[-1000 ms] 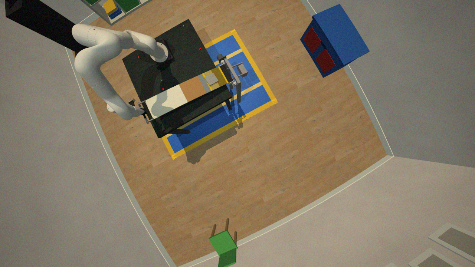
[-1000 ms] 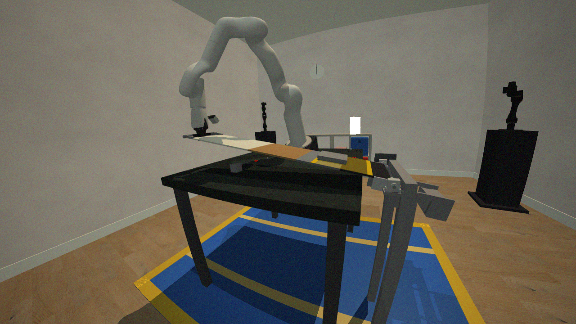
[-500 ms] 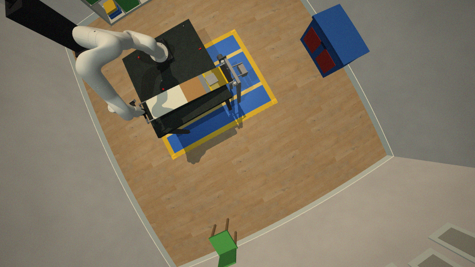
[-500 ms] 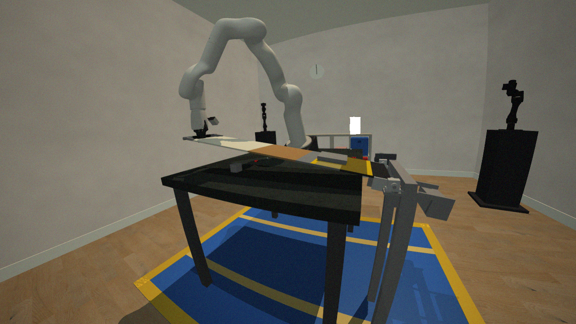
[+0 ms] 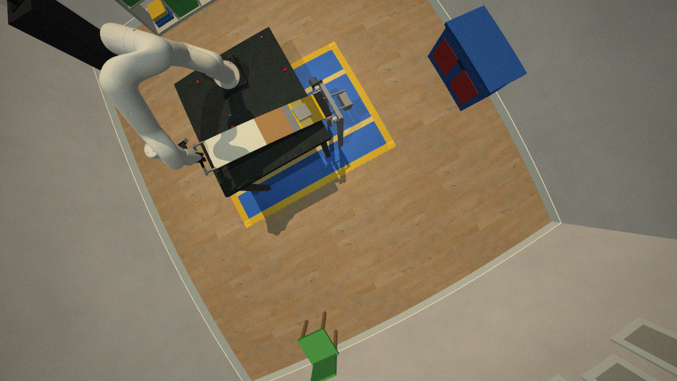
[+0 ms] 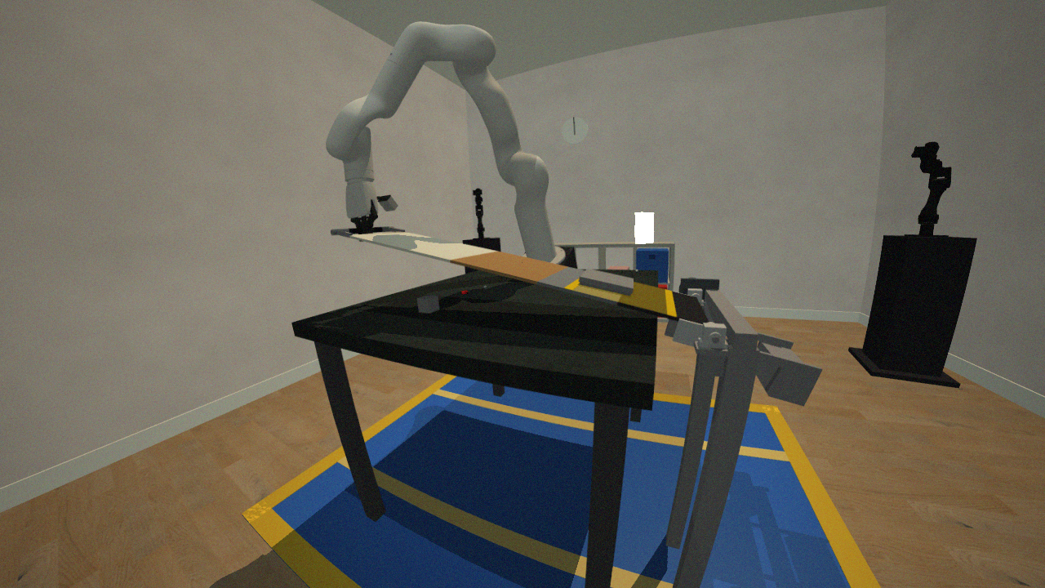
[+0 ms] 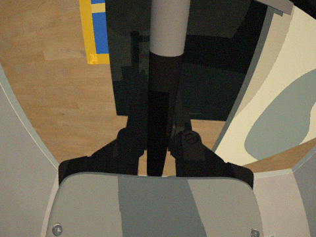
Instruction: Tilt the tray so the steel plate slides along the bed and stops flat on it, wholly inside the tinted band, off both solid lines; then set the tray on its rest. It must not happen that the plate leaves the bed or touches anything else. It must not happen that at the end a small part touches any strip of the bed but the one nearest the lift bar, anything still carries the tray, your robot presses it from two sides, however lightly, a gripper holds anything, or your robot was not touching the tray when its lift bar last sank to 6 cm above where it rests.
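A long tray (image 5: pixel 265 130) lies tilted over the black table (image 6: pixel 496 328), its handle end raised and its far end hinged on a grey stand (image 6: pixel 721 344). The bed runs cream, brown, grey, then a yellow tinted band (image 5: pixel 305 109) near the hinge. The grey steel plate (image 5: pixel 301 112) lies flat on the bed within the yellow band; it also shows in the side view (image 6: pixel 606 279). My gripper (image 5: pixel 198 156) is shut on the tray's handle bar (image 7: pixel 166 39) at the raised end, seen in the wrist view (image 7: pixel 158 136) between dark fingers.
A small grey block (image 6: pixel 426 302) sits on the table under the tray. A blue and yellow mat (image 5: pixel 331 156) lies below. A blue cabinet (image 5: pixel 475 56), a green chair (image 5: pixel 319 353) and a black pedestal (image 6: pixel 917 303) stand apart.
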Controlling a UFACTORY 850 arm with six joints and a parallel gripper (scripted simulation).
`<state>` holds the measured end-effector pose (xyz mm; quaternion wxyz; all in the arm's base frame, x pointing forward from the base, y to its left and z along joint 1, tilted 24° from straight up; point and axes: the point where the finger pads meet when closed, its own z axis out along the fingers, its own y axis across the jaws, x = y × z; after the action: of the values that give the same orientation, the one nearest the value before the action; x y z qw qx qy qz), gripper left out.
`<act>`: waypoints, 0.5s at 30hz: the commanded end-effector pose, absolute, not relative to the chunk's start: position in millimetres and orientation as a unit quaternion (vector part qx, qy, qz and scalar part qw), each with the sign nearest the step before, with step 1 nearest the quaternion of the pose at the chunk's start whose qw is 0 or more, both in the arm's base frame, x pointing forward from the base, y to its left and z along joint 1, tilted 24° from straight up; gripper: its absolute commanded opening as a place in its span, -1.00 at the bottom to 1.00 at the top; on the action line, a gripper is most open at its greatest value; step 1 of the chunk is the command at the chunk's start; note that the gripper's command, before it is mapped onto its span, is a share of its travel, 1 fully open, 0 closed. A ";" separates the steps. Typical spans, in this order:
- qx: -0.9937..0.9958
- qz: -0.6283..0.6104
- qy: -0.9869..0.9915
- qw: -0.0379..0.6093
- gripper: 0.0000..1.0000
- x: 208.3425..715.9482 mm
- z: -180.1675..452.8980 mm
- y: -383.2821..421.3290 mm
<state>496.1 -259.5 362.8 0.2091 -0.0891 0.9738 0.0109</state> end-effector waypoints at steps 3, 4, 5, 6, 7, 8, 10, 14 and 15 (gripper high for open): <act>-0.088 0.010 0.974 0.210 -1.00 516.9 321.8 -266.5; -0.088 0.010 0.974 0.210 -1.00 516.9 321.8 -266.5; -0.088 0.010 0.974 0.210 -1.00 516.9 321.8 -266.5; -0.088 0.010 0.974 0.210 -1.00 516.9 321.8 -266.5; -0.088 0.010 0.974 0.210 -1.00 518.1 319.5 -266.7; -0.088 0.010 0.974 0.210 -1.00 518.0 319.6 -266.7; -0.088 0.010 0.974 0.210 -1.00 517.9 319.8 -266.7; -0.088 0.010 0.974 0.210 -1.00 517.7 320.3 -266.6; -0.088 0.010 0.974 0.210 -1.00 517.6 320.4 -266.6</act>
<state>516.9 -265.9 318.9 0.2085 -0.0884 0.9740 0.0114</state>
